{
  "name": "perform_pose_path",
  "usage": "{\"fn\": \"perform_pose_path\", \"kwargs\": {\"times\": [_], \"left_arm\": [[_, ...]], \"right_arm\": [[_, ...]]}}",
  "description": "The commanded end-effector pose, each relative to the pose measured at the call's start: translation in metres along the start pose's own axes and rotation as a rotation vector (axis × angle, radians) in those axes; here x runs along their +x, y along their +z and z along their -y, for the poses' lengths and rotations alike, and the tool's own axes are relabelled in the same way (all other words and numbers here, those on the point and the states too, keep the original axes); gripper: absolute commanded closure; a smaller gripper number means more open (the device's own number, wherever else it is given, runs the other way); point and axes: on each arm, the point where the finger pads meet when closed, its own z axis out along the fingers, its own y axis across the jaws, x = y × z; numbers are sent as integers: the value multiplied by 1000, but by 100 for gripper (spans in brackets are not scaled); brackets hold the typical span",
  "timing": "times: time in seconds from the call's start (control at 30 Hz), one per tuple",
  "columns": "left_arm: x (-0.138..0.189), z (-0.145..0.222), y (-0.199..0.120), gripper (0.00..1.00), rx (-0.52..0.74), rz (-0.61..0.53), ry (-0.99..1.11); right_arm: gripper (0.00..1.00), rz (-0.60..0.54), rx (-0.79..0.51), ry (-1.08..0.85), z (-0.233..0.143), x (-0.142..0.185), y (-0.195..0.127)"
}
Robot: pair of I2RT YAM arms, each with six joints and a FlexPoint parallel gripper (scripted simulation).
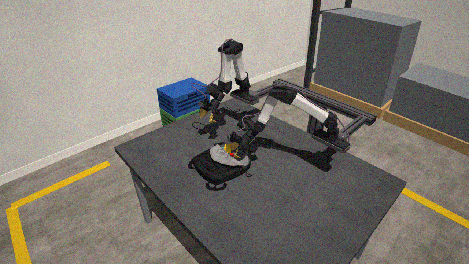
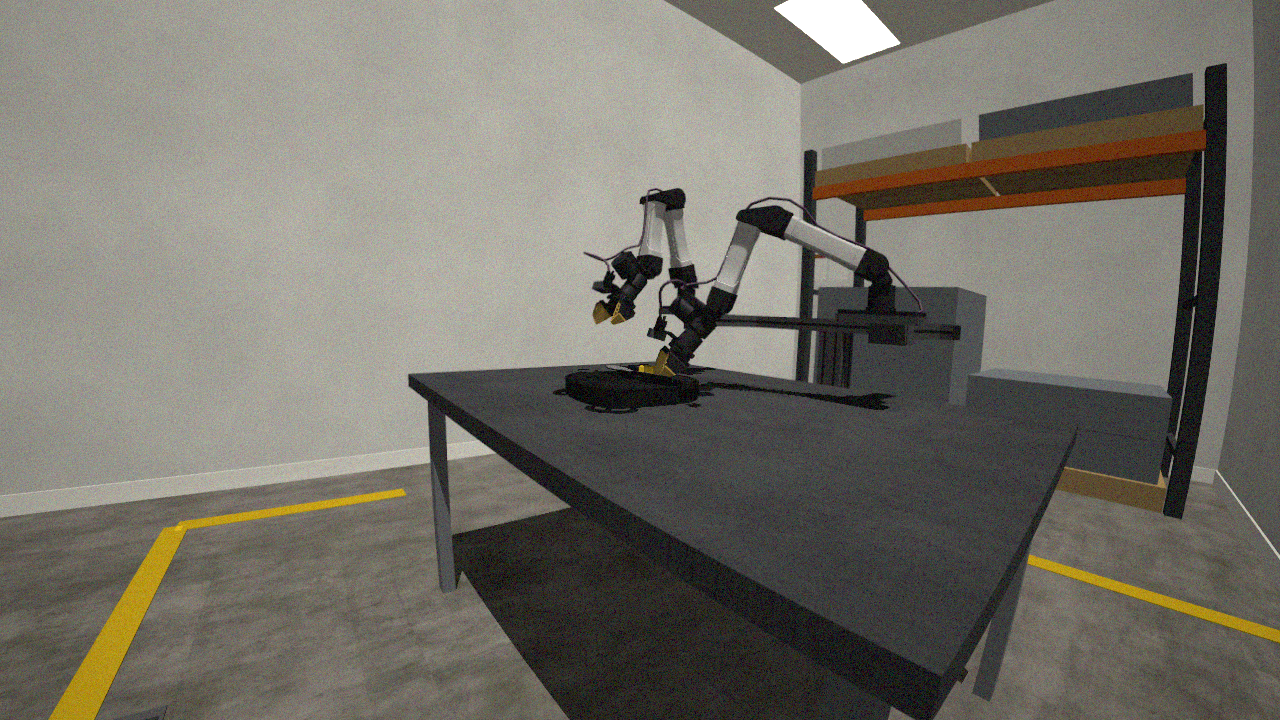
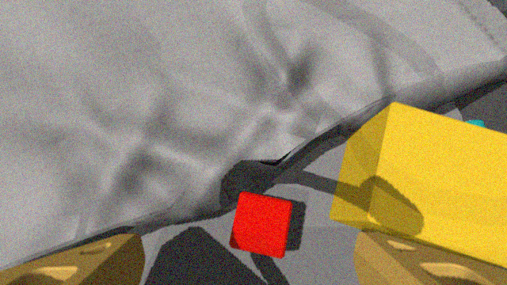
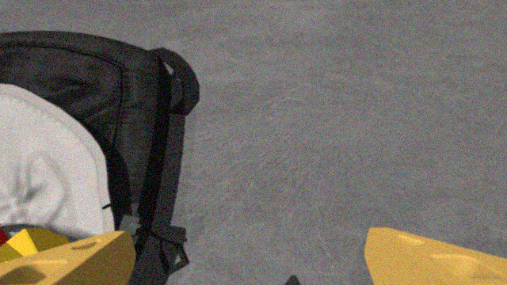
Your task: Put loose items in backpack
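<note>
We hold our left gripper (image 1: 235, 151) (image 2: 661, 366) (image 3: 249, 245) open at the backpack (image 1: 213, 170) (image 2: 626, 390) (image 4: 139, 99), near the red cube (image 1: 231, 154) (image 3: 261, 225) and yellow block (image 1: 227, 149) (image 3: 436, 178); our right gripper (image 1: 207, 118) (image 2: 608, 317) (image 4: 249, 241), far left, has its fingers apart.

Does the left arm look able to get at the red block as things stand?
Probably yes: the left gripper is open near the red block, which lies uncovered beyond the grey flap's edge. The yellow block may crowd one finger.
</note>
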Motion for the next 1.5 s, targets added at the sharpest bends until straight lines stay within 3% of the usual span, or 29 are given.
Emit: {"fn": "perform_pose_path", "kwargs": {"times": [0.0,0.1,1.13,1.27,1.3,1.47], "left_arm": [[-45,13,-13,23,30,77,-38],[-32,11,-20,23,22,63,-31],[-19,5,-109,23,11,37,-21],[-39,14,-110,23,35,84,-47],[-16,5,-101,23,13,32,-19],[-16,5,-101,23,13,31,-19]], "right_arm": [[10,34,-2,0,2,-12,-1],[10,34,-2,0,2,-12,-1],[10,34,-2,0,2,-12,-1],[10,34,-2,0,2,-12,-1],[10,34,-2,0,2,-12,-1],[10,34,-2,0,2,-12,-1]]}}
